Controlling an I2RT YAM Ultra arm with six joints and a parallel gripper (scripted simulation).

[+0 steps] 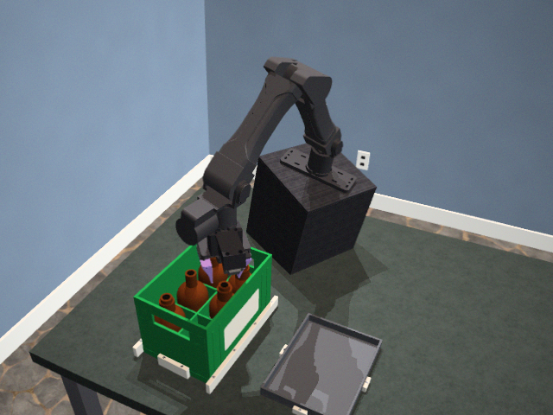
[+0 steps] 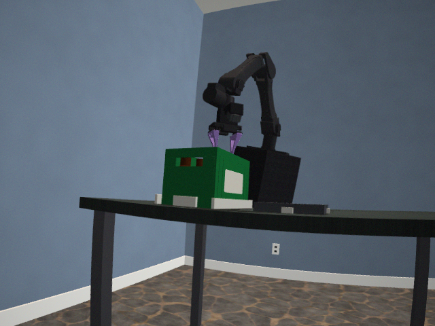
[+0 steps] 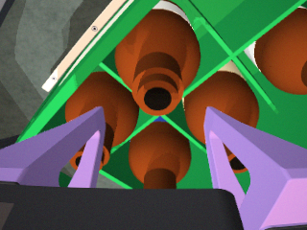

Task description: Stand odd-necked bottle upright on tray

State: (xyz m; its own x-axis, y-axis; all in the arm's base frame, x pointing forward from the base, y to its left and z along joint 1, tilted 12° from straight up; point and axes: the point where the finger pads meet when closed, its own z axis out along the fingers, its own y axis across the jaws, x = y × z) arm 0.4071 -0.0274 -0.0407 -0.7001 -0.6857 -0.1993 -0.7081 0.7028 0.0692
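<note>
The green crate [image 1: 174, 341] [image 2: 189, 178] [image 3: 249, 24] holds five brown bottles, all standing: front left [image 1: 172, 315], middle left [image 1: 192, 296], rear left [image 1: 212, 273], front right [image 1: 219, 308] and rear right [image 1: 238, 284]. The wrist view shows one bottle [image 3: 160, 40] large at top centre and another bottle [image 3: 159, 149] below it. Two more bottles show behind the fingertips. Which neck differs is not clear. My gripper [image 1: 225, 278] [image 2: 223, 149] [image 3: 154, 116] is open and empty, pointing down over the crate's rear half, tips near rim height. The grey tray [image 1: 339, 366] [image 2: 305, 209] holds no bottle.
White strips [image 1: 243, 343] [image 2: 232, 204] lie along the crate's base, and small white blocks [image 1: 299, 410] sit at the tray's sides. The tray is right of the crate in the top view. The arm's black pedestal [image 1: 308, 223] [image 2: 274, 175] stands behind the crate.
</note>
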